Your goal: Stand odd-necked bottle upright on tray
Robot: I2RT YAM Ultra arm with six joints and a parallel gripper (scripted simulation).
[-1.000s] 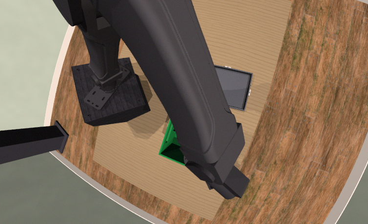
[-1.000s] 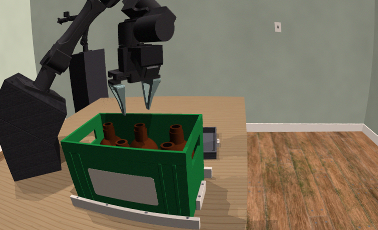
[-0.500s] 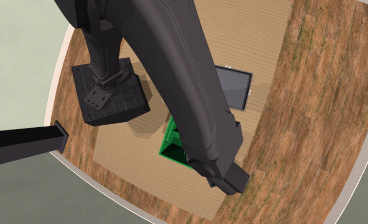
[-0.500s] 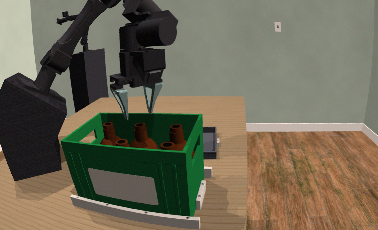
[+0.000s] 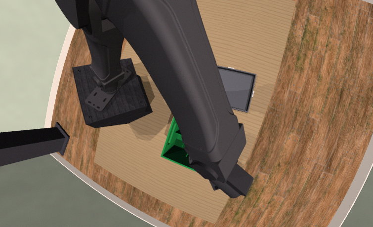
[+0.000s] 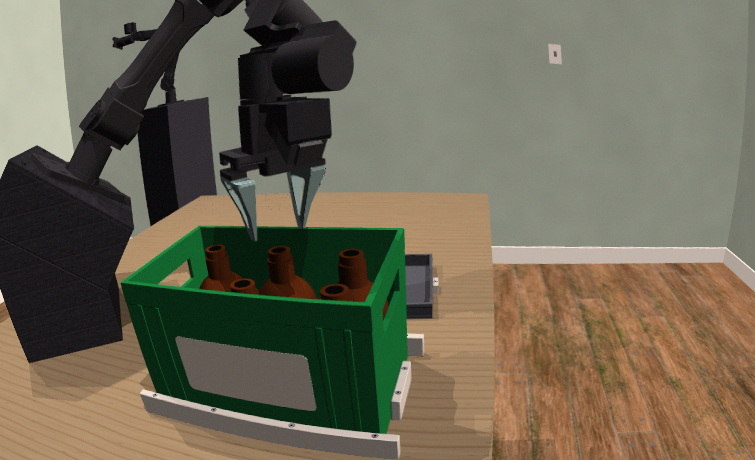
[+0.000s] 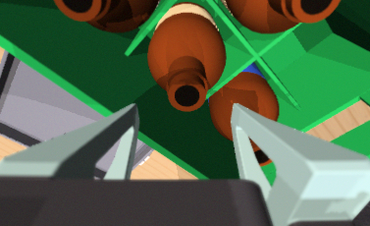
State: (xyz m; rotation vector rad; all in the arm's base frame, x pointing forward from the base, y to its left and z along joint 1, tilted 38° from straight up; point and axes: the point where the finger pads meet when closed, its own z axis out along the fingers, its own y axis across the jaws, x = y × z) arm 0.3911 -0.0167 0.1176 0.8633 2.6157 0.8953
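Observation:
The green crate [image 5: 169,139] [image 6: 254,320] [image 7: 48,44] holds five brown bottles. In the exterior view, three stand along the back: left [image 6: 218,265], middle [image 6: 281,268] and right [image 6: 352,274]. Two stand in front, left [image 6: 243,287] and right [image 6: 334,293]. I cannot tell whose neck differs. My gripper [image 6: 278,233] [image 7: 185,112] is open and empty. Its fingertips are above the crate near the back wall, over the back middle bottle's mouth in the wrist view, with nothing between them. The grey tray [image 5: 238,89] [image 6: 419,280] [image 7: 48,98] bears no bottle in its visible part.
Pale strips [image 6: 254,420] [image 6: 401,391] are at the crate's foot, along its front and right side. The robot's dark base block [image 5: 111,104] [image 6: 66,257] stands left of the crate. The arm [image 5: 182,70] hides much of crate and tray in the top view.

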